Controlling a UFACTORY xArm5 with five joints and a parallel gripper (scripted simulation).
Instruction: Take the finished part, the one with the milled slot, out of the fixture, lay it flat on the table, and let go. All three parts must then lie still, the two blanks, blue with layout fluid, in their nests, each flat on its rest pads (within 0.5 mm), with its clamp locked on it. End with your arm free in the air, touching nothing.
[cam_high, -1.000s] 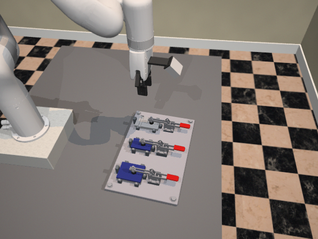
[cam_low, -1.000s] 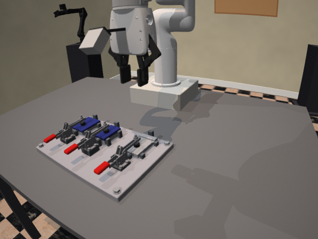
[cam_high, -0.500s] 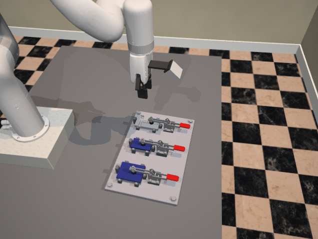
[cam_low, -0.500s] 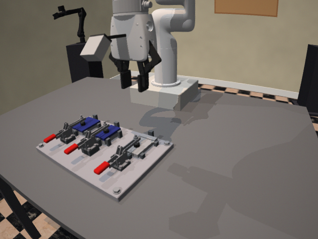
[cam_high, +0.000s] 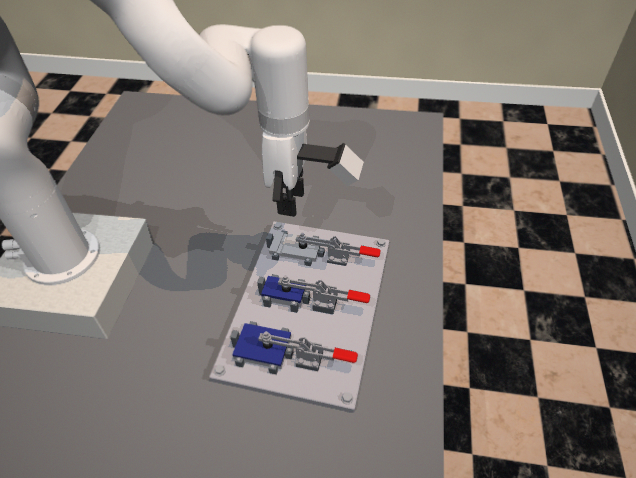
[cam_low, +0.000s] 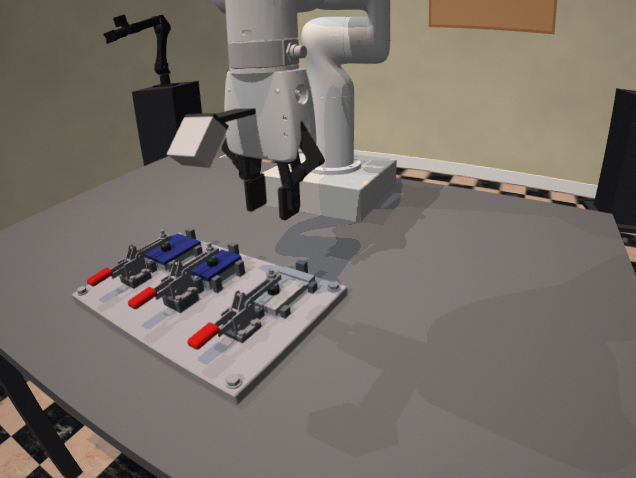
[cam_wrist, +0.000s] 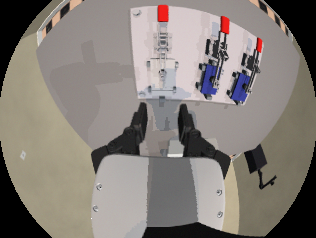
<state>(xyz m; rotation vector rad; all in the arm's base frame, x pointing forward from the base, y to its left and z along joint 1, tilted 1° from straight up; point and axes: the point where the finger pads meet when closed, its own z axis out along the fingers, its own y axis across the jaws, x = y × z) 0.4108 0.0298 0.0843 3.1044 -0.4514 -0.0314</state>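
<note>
So: grey desk (cam_low: 462, 308), matte, with soft arm shadows across it. Near edge of the exterior view has the pale fixture plate (cam_low: 287, 354), bolt heads at its corners. Three nests in a row, each with a toggle clamp and a red handle.

Nearest nest holds the finished part (cam_low: 287, 295), bare grey metal with the slot, lying under its clamp (cam_low: 241, 313), whose red handle (cam_low: 203, 335) is down. Behind it sit the two blue blanks (cam_low: 214, 265) and (cam_low: 172, 246), also lying in their nests under clamp arms.

Past the plate, the tool (cam_low: 271, 197) hangs above the desk, just off the plate's end by the finished part. Fingers about half open, nothing between them, touching nothing.

Further back, the arm's pale pedestal (cam_low: 377, 192) sits on the desk. Beyond that: checkered tan-and-black floor (cam_high: 539, 205), white skirting, olive-beige walls, a brown board (cam_low: 492, 15) on the wall, and a dark stand (cam_low: 164, 118) with a small black arm on top.
</note>
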